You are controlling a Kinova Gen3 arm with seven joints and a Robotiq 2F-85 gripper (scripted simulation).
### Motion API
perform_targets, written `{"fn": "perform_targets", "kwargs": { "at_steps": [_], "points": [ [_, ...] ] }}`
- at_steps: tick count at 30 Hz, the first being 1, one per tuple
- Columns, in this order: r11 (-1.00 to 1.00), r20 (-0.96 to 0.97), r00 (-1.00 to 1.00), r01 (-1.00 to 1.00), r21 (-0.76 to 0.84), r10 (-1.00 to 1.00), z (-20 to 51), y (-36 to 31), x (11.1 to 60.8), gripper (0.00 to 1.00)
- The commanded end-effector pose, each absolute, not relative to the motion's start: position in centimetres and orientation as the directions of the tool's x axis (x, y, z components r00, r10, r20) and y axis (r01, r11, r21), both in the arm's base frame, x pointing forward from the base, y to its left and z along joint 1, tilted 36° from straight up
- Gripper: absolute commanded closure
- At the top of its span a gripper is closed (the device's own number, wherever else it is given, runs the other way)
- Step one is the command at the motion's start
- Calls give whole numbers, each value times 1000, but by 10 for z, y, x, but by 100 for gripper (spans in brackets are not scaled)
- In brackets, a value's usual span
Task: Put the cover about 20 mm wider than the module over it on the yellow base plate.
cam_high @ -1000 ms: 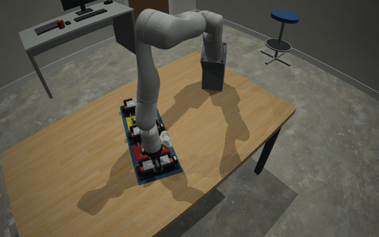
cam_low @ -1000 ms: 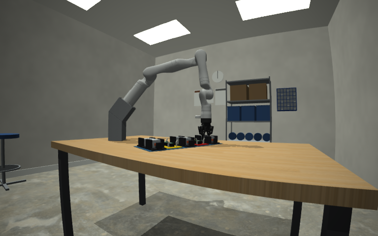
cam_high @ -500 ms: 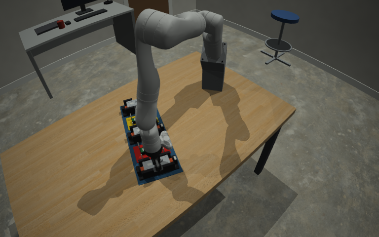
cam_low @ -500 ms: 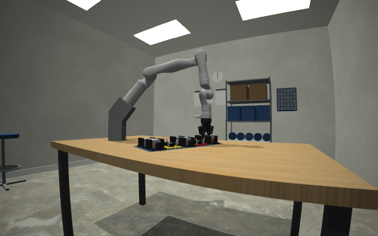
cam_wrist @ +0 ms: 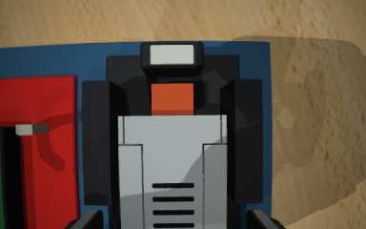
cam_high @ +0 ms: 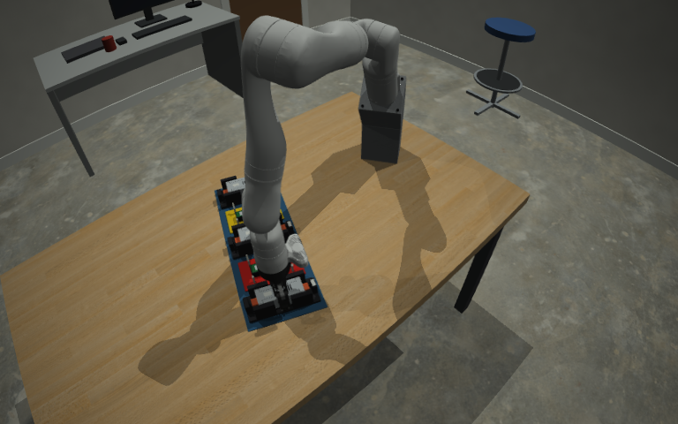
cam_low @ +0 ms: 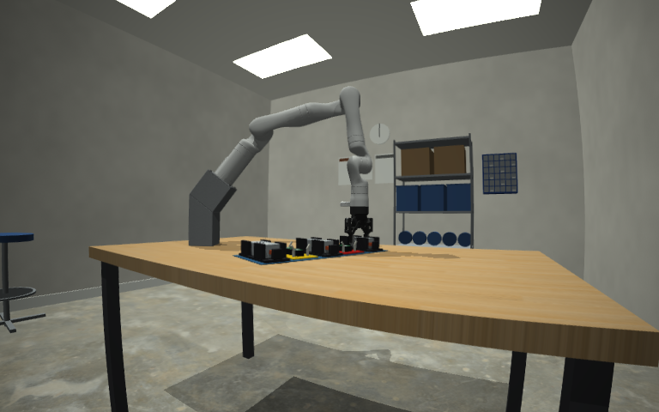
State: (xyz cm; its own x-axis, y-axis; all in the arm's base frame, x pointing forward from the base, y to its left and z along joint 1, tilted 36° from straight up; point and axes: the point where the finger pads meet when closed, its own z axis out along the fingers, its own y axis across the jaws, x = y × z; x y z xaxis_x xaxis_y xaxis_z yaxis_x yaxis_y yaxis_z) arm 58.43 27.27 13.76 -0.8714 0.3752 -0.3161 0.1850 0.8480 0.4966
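A blue mat on the wooden table carries three black holders with grey covers, a yellow plate (cam_high: 232, 217) and a red plate (cam_high: 250, 272). My gripper (cam_high: 281, 292) hangs straight down over the holder at the mat's near end (cam_high: 280, 299). In the wrist view the grey cover (cam_wrist: 172, 167) sits in its black holder (cam_wrist: 97, 138), with an orange tab (cam_wrist: 172, 98) and a white label (cam_wrist: 172, 53) beyond it. My gripper (cam_wrist: 175, 223) is open. Its fingertips stand either side of the cover, apart from its walls. The arm hides the module on the yellow plate.
The middle holder (cam_high: 242, 235) and the far holder (cam_high: 231, 186) stand along the same mat, with the yellow plate between them. A white object (cam_high: 296, 248) lies at the mat's right edge. The arm's grey base (cam_high: 381, 127) stands at the table's far side.
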Motion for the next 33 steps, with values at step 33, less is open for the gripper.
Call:
{"fn": "perform_targets", "kwargs": {
  "at_steps": [33],
  "points": [
    [851,-324,-871,177,495,370,173,257,566,0]
  ]
}}
